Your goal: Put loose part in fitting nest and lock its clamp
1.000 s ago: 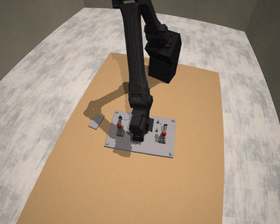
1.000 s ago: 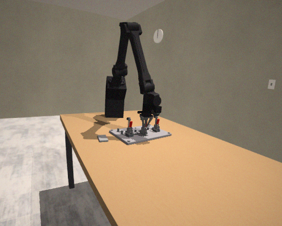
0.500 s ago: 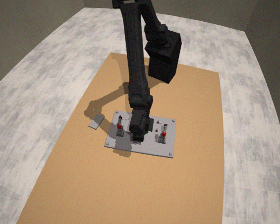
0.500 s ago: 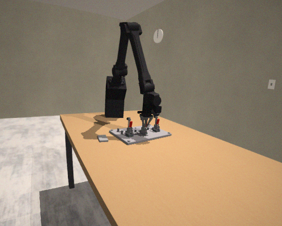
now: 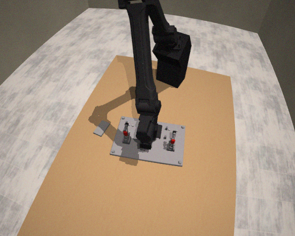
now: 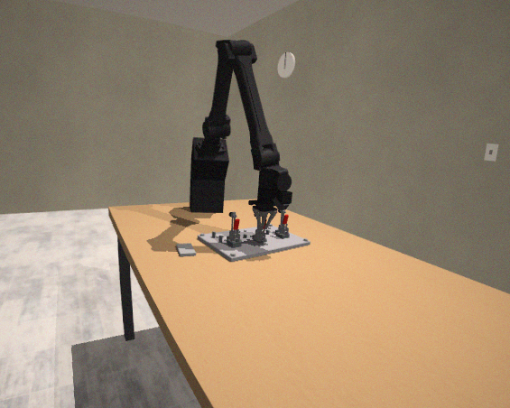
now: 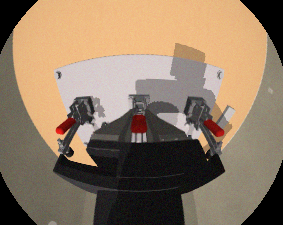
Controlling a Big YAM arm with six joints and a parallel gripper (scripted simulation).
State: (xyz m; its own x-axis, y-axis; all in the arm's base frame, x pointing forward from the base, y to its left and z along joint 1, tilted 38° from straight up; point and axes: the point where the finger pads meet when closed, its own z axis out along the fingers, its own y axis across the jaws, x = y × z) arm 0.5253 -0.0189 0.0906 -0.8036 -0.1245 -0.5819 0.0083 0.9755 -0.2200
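Observation:
The grey fixture plate [image 5: 157, 156] [image 6: 242, 253] [image 7: 117, 78] lies on the table and carries three toggle clamps with red handles. My gripper [image 5: 145, 146] [image 6: 264, 224] [image 7: 139, 112] reaches down over the plate's middle and is shut on the middle clamp's red handle [image 6: 264, 222] [image 7: 139, 120]. In the top view the arm hides that clamp. The two outer clamps [image 5: 125, 133] [image 5: 172, 141] [image 6: 236, 224] [image 6: 283, 219] [image 7: 64, 127] [image 7: 214, 128] stand with their handles raised. The loose part [image 5: 102, 128] [image 6: 186, 249] [image 7: 225, 116], a flat grey plate, lies on the table beside the fixture, away from the gripper.
The arm's black base box [image 5: 173, 62] [image 6: 208, 180] stands at the far end of the tan table [image 5: 120, 196] [image 6: 344, 316]. The table's edge runs close behind the loose part in the exterior view.

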